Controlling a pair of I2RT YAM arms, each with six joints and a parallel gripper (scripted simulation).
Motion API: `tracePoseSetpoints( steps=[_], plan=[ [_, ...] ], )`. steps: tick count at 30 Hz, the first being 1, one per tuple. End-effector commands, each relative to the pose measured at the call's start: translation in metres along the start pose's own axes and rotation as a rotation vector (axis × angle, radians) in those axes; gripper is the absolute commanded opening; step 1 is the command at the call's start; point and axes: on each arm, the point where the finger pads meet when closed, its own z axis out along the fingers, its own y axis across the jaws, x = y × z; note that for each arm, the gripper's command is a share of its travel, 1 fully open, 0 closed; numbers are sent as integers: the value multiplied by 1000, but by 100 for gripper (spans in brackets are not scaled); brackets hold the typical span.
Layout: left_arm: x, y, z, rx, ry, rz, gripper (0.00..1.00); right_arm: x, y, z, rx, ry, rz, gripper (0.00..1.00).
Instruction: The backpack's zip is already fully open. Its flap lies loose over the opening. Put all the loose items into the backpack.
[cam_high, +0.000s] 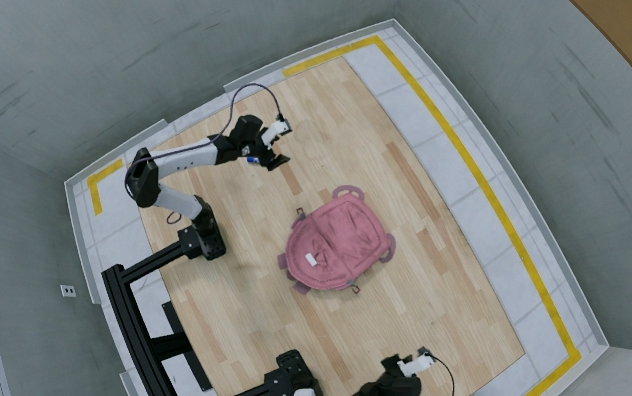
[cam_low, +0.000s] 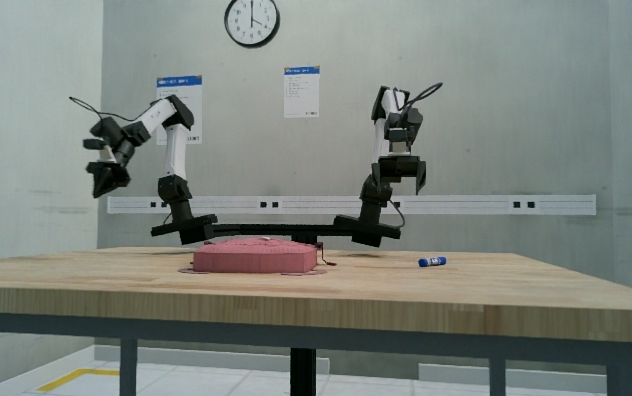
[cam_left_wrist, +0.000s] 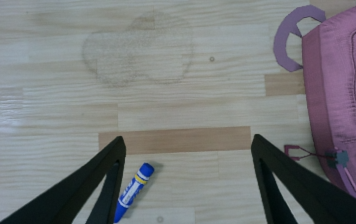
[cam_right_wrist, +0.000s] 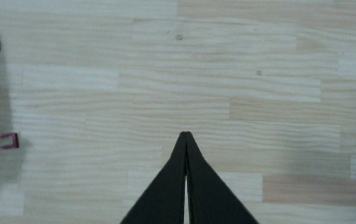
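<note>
Blue and capped, the marker (cam_high: 253, 160) (cam_low: 432, 261) (cam_left_wrist: 134, 192) lay on the table (cam_high: 400, 310) (cam_low: 310, 302) (cam_left_wrist: 200, 110) (cam_right_wrist: 150, 115), apart from the pink backpack (cam_high: 350, 235) (cam_low: 255, 262) (cam_left_wrist: 325, 90). Above it, the left gripper (cam_high: 275, 150) (cam_low: 398, 192) (cam_left_wrist: 187, 141) hung with its fingers spread and nothing between them. A good pick-up seemed to call for centring over the marker, turning the fingers across its length and lowering straight; pinching an end might roll it away. The right gripper (cam_high: 392, 361) (cam_low: 96, 196) (cam_right_wrist: 185, 137) was pressed together, empty, and probably needed reopening to lift the flap. Pale wood strips formed the tabletop, faintly ring-stained. Beyond stood grey walls, a round clock (cam_low: 251, 20) and yellow floor tape (cam_high: 472, 165) (cam_low: 77, 372).
</note>
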Motion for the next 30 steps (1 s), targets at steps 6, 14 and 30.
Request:
tracePoseSetpoints(
  steps=[6, 14, 30],
  plan=[
    [-6, 0, -2, -2, -17, 5, 90, 17, 43, -18, 37, -44, -191, 0],
    [-6, 0, -2, -2, -17, 5, 90, 39, 78, -28, 33, -32, -310, 0],
    [-6, 0, -2, -2, -17, 5, 90, 62, 161, -56, 42, -83, -597, 0]
  ],
)
